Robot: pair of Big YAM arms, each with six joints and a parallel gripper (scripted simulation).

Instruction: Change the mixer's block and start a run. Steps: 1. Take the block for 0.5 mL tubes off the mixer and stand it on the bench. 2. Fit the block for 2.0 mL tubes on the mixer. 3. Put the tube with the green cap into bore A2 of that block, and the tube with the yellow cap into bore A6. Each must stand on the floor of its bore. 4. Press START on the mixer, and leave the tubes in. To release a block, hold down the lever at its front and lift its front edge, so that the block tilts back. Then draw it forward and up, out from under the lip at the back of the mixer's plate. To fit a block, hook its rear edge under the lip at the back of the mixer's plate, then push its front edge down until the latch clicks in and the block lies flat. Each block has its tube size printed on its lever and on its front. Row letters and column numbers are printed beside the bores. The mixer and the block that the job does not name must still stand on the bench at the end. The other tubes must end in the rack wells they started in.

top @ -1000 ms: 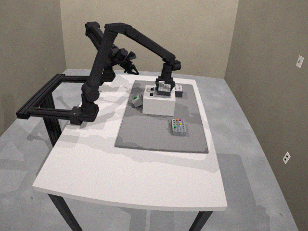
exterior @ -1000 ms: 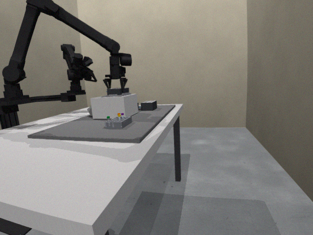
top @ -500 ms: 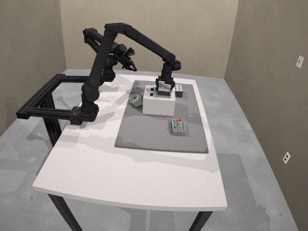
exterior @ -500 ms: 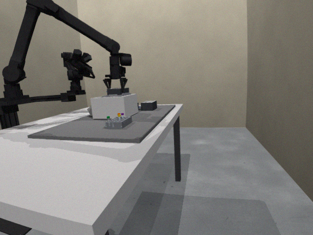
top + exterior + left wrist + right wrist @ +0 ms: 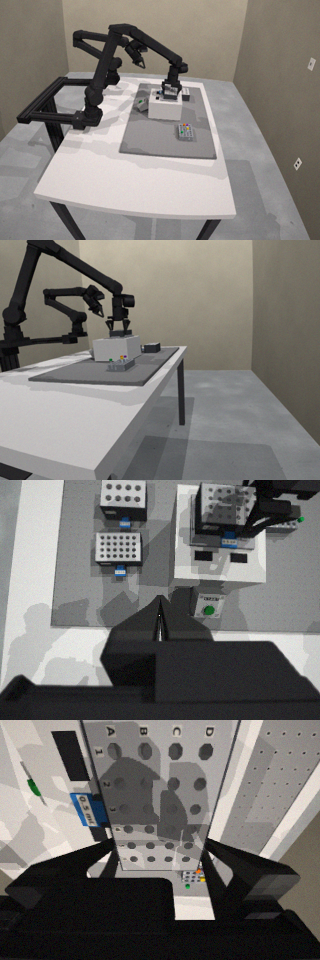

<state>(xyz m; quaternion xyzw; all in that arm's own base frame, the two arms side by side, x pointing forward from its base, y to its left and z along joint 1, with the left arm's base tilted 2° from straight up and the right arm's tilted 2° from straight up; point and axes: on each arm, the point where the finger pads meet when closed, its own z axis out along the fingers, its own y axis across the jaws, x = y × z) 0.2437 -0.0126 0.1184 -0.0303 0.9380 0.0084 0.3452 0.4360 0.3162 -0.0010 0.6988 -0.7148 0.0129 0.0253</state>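
In the top view, near and right of centre, find the rack (image 5: pixel 185 138) (image 5: pixel 117 367) (image 5: pixel 285 527) (image 5: pixel 192 876), with the green-capped tube (image 5: pixel 181 132) (image 5: pixel 110 359) (image 5: pixel 301 519) (image 5: pixel 187 886) and the yellow-capped tube (image 5: pixel 187 128) (image 5: pixel 122 358) (image 5: pixel 202 880) not yet moved into bores. Behind, at centre, see the mixer (image 5: pixel 165 111) (image 5: pixel 111 351) (image 5: pixel 185 570), with the 0.5 mL block (image 5: pixel 170 96) (image 5: pixel 117 333) (image 5: pixel 222 505) (image 5: pixel 160 767) on top, looking level. Also see the right end effector (image 5: pixel 171 91) (image 5: pixel 118 326) (image 5: pixel 244 513) (image 5: pixel 159 840), closed on this block by its two sides. Cannot tell if unlatched. Farther, upper centre, notice the left end effector (image 5: pixel 144 67) (image 5: pixel 103 316) (image 5: pixel 160 600), closed with nothing inside. In the left wrist view, upper left, find the 24-bore block (image 5: pixel 120 562), probably the 2.0 mL one by its six columns, and the 8-bore block (image 5: pixel 185 97) (image 5: pixel 151 347) (image 5: pixel 125 512), both on the worktop. So, count no step as finished; still to do: removal, fitting, both tubes, START (image 5: pixel 140 101) (image 5: pixel 209 610) (image 5: pixel 34 787).
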